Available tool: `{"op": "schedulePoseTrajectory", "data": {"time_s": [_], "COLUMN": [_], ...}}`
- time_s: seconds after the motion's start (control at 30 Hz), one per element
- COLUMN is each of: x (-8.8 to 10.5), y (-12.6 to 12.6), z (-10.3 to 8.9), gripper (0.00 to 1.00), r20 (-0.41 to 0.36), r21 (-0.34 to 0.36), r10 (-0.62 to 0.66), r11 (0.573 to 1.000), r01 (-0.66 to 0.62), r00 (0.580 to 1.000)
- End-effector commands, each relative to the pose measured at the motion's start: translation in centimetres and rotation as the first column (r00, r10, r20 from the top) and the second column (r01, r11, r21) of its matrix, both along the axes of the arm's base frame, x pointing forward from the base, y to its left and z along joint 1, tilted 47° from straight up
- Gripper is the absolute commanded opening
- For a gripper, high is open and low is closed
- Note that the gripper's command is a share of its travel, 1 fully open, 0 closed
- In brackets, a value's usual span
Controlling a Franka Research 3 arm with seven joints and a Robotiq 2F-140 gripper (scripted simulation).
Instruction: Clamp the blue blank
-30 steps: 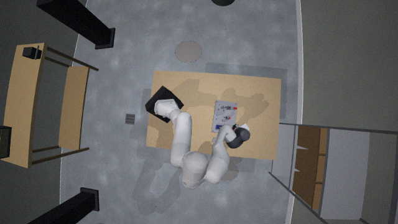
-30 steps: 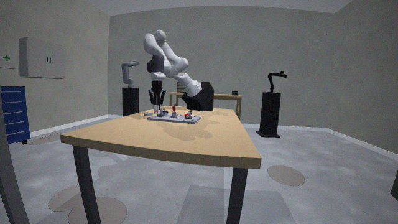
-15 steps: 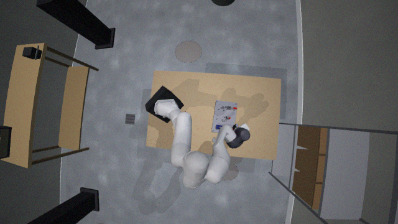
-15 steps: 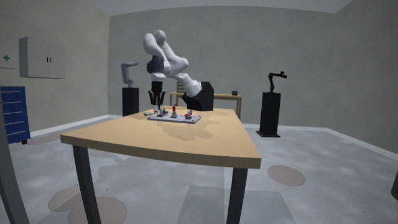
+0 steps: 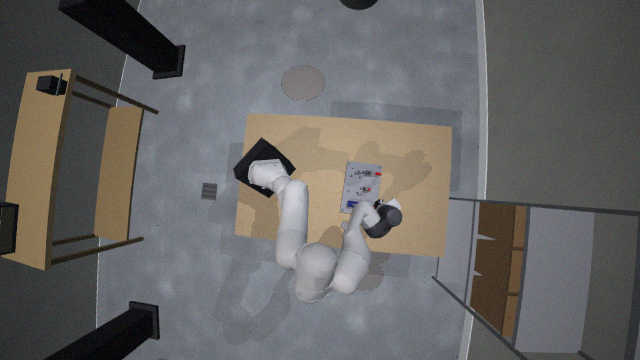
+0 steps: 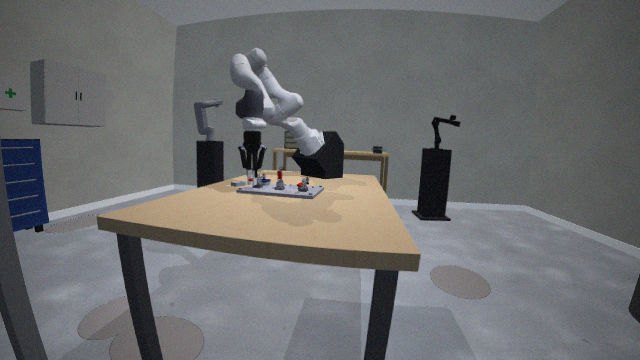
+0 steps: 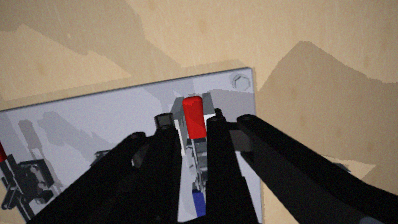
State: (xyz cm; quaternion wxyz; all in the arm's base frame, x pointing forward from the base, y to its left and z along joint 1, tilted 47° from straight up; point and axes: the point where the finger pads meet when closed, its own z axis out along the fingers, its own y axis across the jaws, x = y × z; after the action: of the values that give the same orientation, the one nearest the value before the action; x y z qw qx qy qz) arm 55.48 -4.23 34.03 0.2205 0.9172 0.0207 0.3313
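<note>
The grey fixture plate (image 5: 361, 186) lies on the wooden table. My gripper (image 7: 195, 108) hangs over the plate's near corner and is shut on the red-tipped handle (image 7: 194, 117) of the clamp there. The blue blank (image 7: 199, 202) shows just below the fingers in that clamp's nest, mostly hidden by them; it also shows from above (image 5: 354, 203). In the side view the gripper (image 6: 251, 172) points straight down at the plate's left end. A small grey part (image 6: 238, 184), seemingly the finished one, lies flat on the table just left of the plate; I cannot make out its slot.
Two other clamps with red handles (image 5: 378, 173) (image 5: 367, 189) stand on the plate over empty nests. The arm's black base (image 5: 263, 166) sits at the table's corner. The plate's hex bolt (image 7: 240, 81) marks its corner near the table's open side.
</note>
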Motion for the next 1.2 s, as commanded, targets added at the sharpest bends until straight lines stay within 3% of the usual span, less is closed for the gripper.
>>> {"op": "schedulePoseTrajectory", "data": {"time_s": [0.0,0.03,0.07,1.17], "x": [0.18,0.18,0.18,-0.43], "y": [-0.05,-0.05,-0.05,0.34], "z": [-0.08,-0.08,-0.08,0.60], "gripper": [0.00,0.00,0.28,0.28], "r20": [0.002,0.002,0.002,0.002], "r21": [0.003,0.003,0.003,0.003], "r10": [0.001,0.001,0.001,0.001], "r11": [1.000,1.000,1.000,1.000], "r01": [-0.001,-0.001,-0.001,-0.001], "r00": [1.000,1.000,1.000,1.000]}}
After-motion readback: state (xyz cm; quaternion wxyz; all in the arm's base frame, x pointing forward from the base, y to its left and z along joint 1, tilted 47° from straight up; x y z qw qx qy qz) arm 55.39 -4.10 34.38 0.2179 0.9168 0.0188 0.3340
